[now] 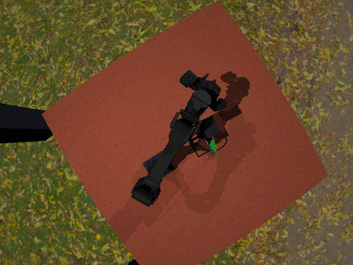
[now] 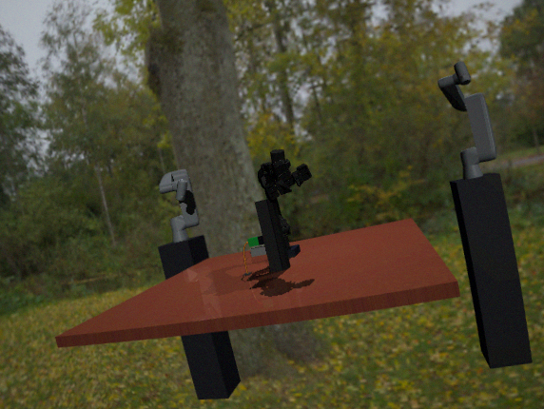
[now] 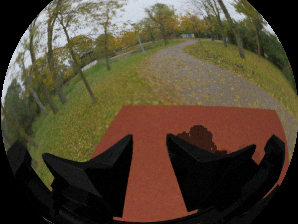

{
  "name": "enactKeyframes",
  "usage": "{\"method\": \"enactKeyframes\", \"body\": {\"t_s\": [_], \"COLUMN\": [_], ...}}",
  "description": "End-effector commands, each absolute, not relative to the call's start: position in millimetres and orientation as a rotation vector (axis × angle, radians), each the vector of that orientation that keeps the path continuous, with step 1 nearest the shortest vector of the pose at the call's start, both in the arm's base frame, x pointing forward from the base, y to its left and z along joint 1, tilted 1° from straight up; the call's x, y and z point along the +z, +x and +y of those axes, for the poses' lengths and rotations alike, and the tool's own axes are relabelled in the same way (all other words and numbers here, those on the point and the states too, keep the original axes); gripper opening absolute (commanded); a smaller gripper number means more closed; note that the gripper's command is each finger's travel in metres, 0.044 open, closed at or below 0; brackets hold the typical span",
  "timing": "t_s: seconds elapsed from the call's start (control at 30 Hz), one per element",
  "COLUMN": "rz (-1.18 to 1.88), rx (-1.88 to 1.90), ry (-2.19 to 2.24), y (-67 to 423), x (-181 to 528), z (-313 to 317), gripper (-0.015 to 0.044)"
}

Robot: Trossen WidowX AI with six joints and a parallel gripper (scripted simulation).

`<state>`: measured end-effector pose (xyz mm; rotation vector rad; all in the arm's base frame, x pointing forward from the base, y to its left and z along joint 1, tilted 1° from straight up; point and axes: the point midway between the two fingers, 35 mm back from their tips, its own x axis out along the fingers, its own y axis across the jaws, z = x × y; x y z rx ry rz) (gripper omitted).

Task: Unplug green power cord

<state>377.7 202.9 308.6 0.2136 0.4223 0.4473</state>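
Observation:
The green plug (image 1: 213, 144) (image 2: 254, 241) sits at the dark power strip (image 1: 213, 126), which lies on the red-brown table (image 1: 118, 102) (image 2: 380, 257) and is partly hidden by my arm. A thin cord (image 1: 196, 152) (image 2: 245, 262) loops beside the plug. My gripper (image 1: 216, 88) (image 2: 277, 177) (image 3: 149, 137) is raised high above the table, well clear of plug, cord and strip. In the wrist view its two dark fingers stand apart with nothing between them. That view shows only table and landscape.
The arm's base (image 1: 146, 190) stands near the table's middle. Two black pillars with grey camera mounts (image 2: 490, 266) (image 2: 183, 257) stand beside the table. A large tree trunk (image 2: 204, 119) rises behind it, and leaf-strewn grass surrounds it.

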Motion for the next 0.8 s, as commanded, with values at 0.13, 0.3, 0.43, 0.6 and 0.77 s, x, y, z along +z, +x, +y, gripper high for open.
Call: {"method": "enactKeyframes", "body": {"t_s": [0.13,0.3,0.43,0.6,0.77], "rz": [0.298,0.398,0.403,0.527,0.691], "rx": [0.309,0.168,0.063,-0.056,-0.253], "ry": [0.123,0.193,0.275,0.42,0.589], "y": [408,413,413,412,402], "x": [343,334,330,301,258], "z": [135,79,39,17,-19], "gripper": [0.016,0.016,0.016,0.016,0.016]}}
